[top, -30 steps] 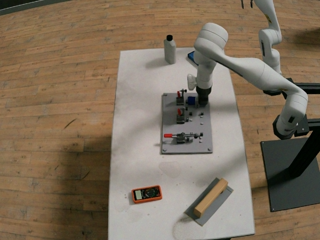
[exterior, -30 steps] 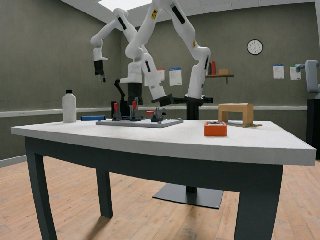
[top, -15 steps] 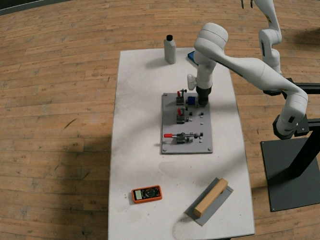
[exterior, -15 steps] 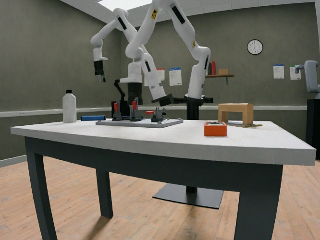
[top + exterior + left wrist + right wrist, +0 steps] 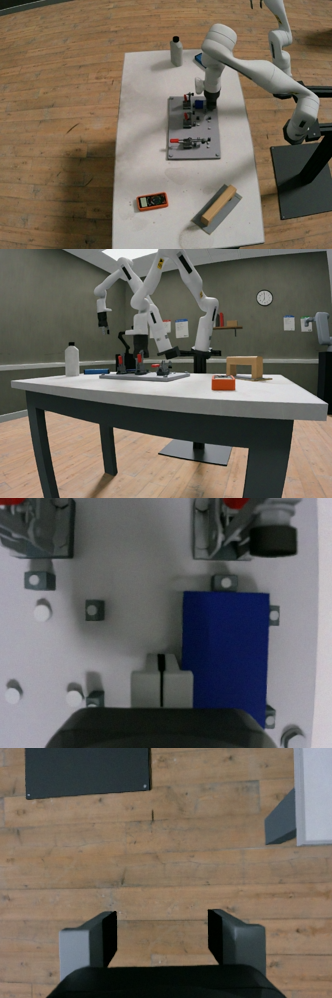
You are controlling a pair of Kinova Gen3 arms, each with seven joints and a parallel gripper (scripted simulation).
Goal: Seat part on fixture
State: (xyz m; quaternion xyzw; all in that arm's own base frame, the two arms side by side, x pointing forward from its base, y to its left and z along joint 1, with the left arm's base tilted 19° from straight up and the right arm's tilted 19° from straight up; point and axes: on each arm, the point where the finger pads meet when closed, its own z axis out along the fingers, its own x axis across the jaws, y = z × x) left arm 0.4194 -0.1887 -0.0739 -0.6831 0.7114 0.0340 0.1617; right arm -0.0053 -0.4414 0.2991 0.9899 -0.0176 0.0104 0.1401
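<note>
one blue part (image 5: 199,104) (image 5: 225,653) is on the plate (image 5: 175,134) (image 5: 133,377) (image 5: 130,623), a block (image 5: 224,582) right by its short end and two small blocks (image 5: 274,615) along one long side; i can't tell if it's flat. at the part's other long side is the left gripper (image 5: 211,107) (image 5: 140,354) (image 5: 160,672), jaws together. well apart from the part, the right gripper (image 5: 256,4) (image 5: 105,330) (image 5: 162,929) has its jaws wide apart.

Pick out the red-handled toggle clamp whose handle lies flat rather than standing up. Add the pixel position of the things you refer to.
The red-handled metal toggle clamp (image 5: 187,143) (image 5: 162,370) nearest the orange-cased multimeter (image 5: 152,201) (image 5: 223,383); the other two clamps' handles stand up.
</note>
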